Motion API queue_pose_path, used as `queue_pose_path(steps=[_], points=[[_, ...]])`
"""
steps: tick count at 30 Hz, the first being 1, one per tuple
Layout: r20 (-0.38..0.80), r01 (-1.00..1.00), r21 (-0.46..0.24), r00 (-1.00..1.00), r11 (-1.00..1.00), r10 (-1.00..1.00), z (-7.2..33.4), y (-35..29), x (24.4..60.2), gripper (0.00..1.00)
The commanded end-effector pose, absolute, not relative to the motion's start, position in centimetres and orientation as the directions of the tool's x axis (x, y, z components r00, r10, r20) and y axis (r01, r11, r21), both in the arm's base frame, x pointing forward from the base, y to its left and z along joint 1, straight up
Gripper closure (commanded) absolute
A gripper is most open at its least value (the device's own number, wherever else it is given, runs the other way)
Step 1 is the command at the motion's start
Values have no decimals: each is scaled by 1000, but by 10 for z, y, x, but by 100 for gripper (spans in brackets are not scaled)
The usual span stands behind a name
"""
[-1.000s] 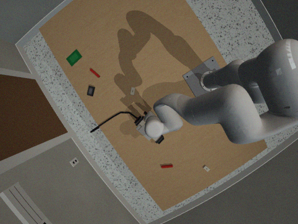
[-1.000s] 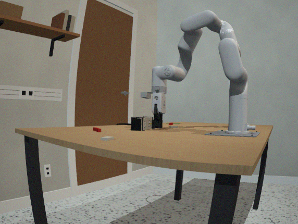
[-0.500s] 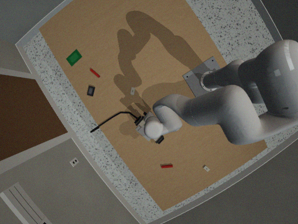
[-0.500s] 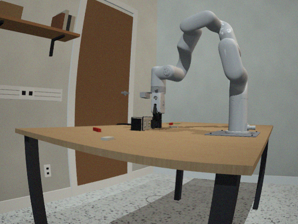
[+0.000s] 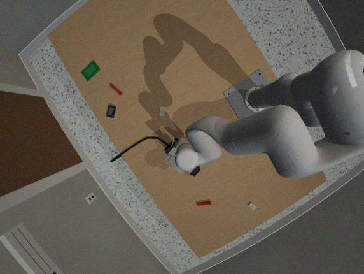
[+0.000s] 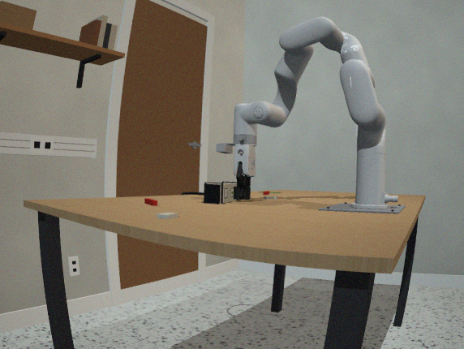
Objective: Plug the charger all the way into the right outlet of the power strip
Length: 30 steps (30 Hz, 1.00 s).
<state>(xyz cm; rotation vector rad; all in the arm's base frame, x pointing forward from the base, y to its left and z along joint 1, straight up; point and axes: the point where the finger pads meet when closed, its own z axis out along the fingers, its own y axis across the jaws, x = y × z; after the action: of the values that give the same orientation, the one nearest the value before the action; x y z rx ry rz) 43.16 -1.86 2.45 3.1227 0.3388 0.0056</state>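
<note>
The power strip (image 6: 220, 192), with a black end and a grey outlet body, lies on the wooden table; its black cable (image 5: 137, 146) runs to the table edge. In the overhead view the strip (image 5: 172, 153) is mostly hidden under my wrist. My gripper (image 6: 242, 190) points straight down, right beside the strip's grey end. It is shut on a small dark charger (image 6: 247, 192) that sits low at table height against the strip. I cannot tell whether its prongs are in the slots. In the overhead view the wrist covers the fingers (image 5: 186, 157).
On the table lie a green square (image 5: 90, 70), two red bars (image 5: 116, 88) (image 5: 203, 202), a small dark box (image 5: 111, 111), a small grey piece (image 5: 161, 111) and a white block (image 5: 252, 206). The arm's base plate (image 5: 246, 92) is at the far side.
</note>
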Motion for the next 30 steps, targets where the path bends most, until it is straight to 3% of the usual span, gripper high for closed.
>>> queue_pose_path(steps=[1, 30], points=[[7, 214, 2, 977, -977, 214, 26, -18, 435, 100], [7, 214, 2, 977, -977, 214, 26, -17, 442, 100]])
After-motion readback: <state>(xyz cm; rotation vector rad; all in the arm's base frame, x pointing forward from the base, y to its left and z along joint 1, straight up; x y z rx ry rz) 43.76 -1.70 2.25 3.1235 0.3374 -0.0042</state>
